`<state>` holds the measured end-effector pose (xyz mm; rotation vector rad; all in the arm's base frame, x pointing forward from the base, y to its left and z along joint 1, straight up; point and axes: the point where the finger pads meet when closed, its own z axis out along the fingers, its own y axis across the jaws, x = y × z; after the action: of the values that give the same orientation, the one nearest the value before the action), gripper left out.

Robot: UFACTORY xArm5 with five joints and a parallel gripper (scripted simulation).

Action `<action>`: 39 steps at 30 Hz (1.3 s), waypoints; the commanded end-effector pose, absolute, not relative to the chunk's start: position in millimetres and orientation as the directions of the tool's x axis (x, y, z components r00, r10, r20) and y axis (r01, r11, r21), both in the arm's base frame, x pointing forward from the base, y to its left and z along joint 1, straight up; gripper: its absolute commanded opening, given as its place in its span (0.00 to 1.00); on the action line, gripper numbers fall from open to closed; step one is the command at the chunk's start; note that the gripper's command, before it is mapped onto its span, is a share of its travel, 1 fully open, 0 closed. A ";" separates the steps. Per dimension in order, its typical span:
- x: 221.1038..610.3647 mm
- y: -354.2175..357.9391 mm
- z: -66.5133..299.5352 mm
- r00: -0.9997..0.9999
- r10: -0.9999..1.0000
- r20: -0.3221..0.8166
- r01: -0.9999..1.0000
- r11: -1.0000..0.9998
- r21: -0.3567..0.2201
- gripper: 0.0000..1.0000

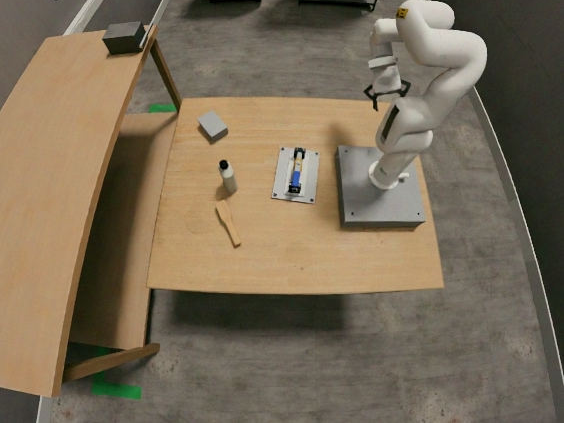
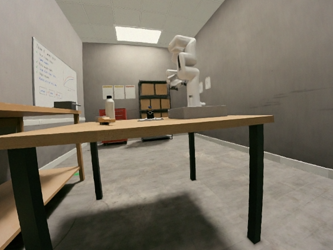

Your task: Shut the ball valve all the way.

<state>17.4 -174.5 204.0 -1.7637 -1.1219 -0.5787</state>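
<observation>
The ball valve [image 1: 293, 169] [image 2: 150, 113] lies on a grey mounting plate [image 1: 282, 181] [image 2: 141, 119] in the middle of the wooden table [image 1: 300, 251] [image 2: 147, 127]. It has a dark body and a blue handle lying along the pipe. My gripper [image 1: 386, 96] [image 2: 174, 84] is open and empty. It hangs high above the table's far side, well away from the valve, with the white arm folded over its grey base [image 1: 380, 206] [image 2: 198, 111].
A white bottle [image 1: 228, 175] [image 2: 110, 107] with a black cap, a wooden spatula [image 1: 228, 222] [image 2: 105, 119] and a grey block [image 1: 212, 124] lie left of the valve. A second wooden bench [image 1: 60, 171] with a dark box [image 1: 123, 37] [image 2: 65, 104] stands to the left.
</observation>
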 end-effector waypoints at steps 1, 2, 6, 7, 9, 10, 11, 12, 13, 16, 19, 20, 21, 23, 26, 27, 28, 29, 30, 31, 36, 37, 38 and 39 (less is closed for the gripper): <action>17.4 -175.2 204.5 0.470 0.439 0.766 0.878 -0.146 -0.456 1.00; 17.4 -175.2 204.5 0.470 0.439 0.766 0.878 -0.146 -0.456 1.00; 17.4 -175.2 204.5 0.470 0.439 0.766 0.878 -0.146 -0.456 1.00; 17.4 -175.2 204.5 0.470 0.439 0.766 0.878 -0.146 -0.456 1.00; 17.4 -175.2 204.5 0.470 0.439 0.766 0.878 -0.146 -0.456 1.00; 17.4 -175.2 204.5 0.470 0.439 0.766 0.878 -0.146 -0.456 1.00; 17.4 -175.2 204.5 0.470 0.439 0.766 0.878 -0.146 -0.456 1.00; 17.4 -175.2 204.5 0.470 0.439 0.766 0.878 -0.146 -0.456 1.00; 17.4 -175.2 204.5 0.470 0.439 0.766 0.878 -0.146 -0.456 1.00; 17.4 -175.2 204.5 0.470 0.439 0.766 0.878 -0.146 -0.456 1.00; 17.9 -175.3 204.1 0.471 0.441 0.764 0.878 -0.145 -0.457 1.00; 19.0 -175.6 203.2 0.472 0.447 0.760 0.876 -0.144 -0.460 1.00; 21.0 -176.2 201.6 0.475 0.456 0.753 0.874 -0.142 -0.465 1.00; 28.7 -178.3 195.7 0.482 0.492 0.725 0.865 -0.136 -0.482 1.00; 51.4 -183.2 179.8 0.489 0.588 0.644 0.843 -0.129 -0.522 1.00; 62.5 -184.7 173.0 0.486 0.630 0.605 0.834 -0.130 -0.536 1.00; 75.4 -185.9 165.5 0.480 0.675 0.560 0.826 -0.134 -0.547 1.00; 75.4 -185.9 165.5 0.480 0.675 0.560 0.826 -0.134 -0.547 1.00; 90.3 -186.4 157.8 0.469 0.721 0.510 0.820 -0.141 -0.555 1.00; 90.3 -186.4 157.8 0.469 0.721 0.510 0.820 -0.141 -0.555 1.00; 144.9 -180.5 134.4 0.408 0.848 0.339 0.820 -0.177 -0.544 1.00; 144.9 -180.5 134.4 0.408 0.848 0.339 0.820 -0.177 -0.544 1.00; 144.9 -180.5 134.4 0.408 0.848 0.339 0.820 -0.177 -0.544 1.00; 144.9 -180.5 134.4 0.408 0.848 0.339 0.820 -0.177 -0.544 1.00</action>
<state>116.1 -182.7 146.5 -1.9511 -1.3714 -0.0441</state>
